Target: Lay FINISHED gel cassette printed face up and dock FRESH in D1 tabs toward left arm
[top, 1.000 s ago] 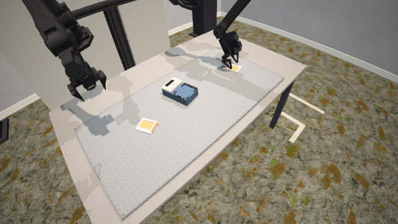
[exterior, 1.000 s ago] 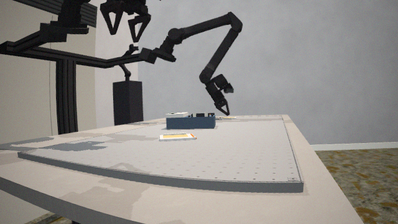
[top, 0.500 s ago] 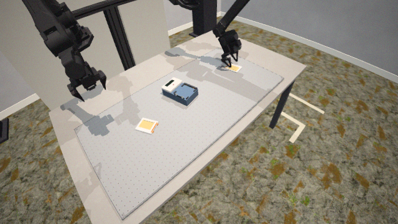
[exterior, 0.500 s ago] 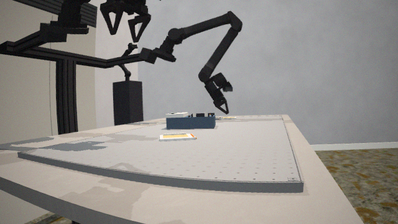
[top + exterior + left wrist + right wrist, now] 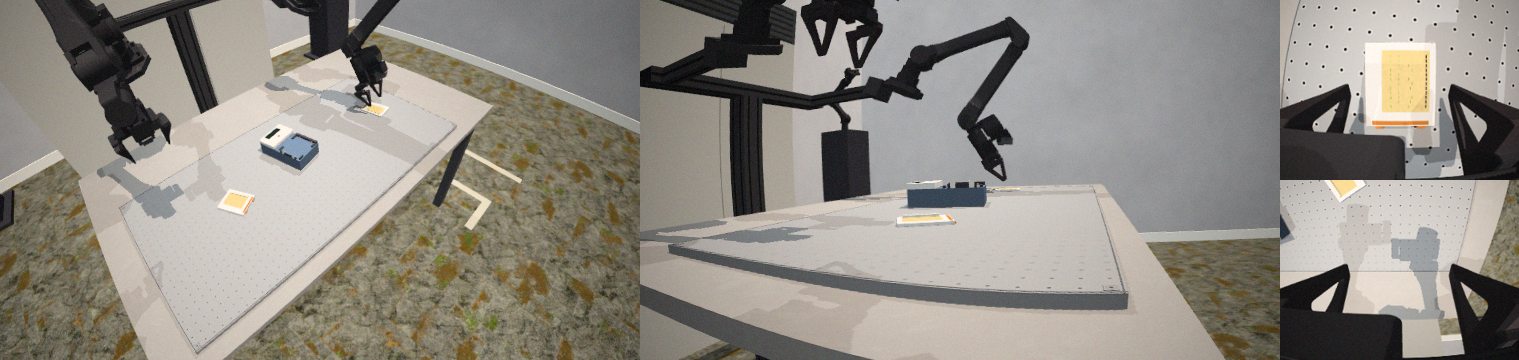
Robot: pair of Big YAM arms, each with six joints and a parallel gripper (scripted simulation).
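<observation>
The dock D1 [image 5: 300, 146] [image 5: 947, 197] [image 5: 1283, 230] stands upright mid-deck, its blue bay empty. A cassette with green bands and dark wells, seemingly FINISHED [image 5: 379, 109] [image 5: 1007, 189] [image 5: 1405, 80], lies flat on the deck, printed face up, orange strip and tabs toward the bottom of the left wrist view. My left gripper [image 5: 375, 100] [image 5: 1004, 179] [image 5: 1399, 89] is open above it, fingers either side. The other cassette, seemingly FRESH [image 5: 236, 201] [image 5: 925, 220] [image 5: 1344, 186], lies flat; its comb is too small to make out. My right gripper [image 5: 151, 153] [image 5: 840, 60] [image 5: 1399, 269] is open, high and empty.
The perforated deck [image 5: 260, 250] [image 5: 1030, 250] covers much of the table [image 5: 112, 232] [image 5: 805, 305]. D1 stands between the two cassettes. The right gripper hangs over the table margin beyond the deck's edge. Arm shadows fall across the deck.
</observation>
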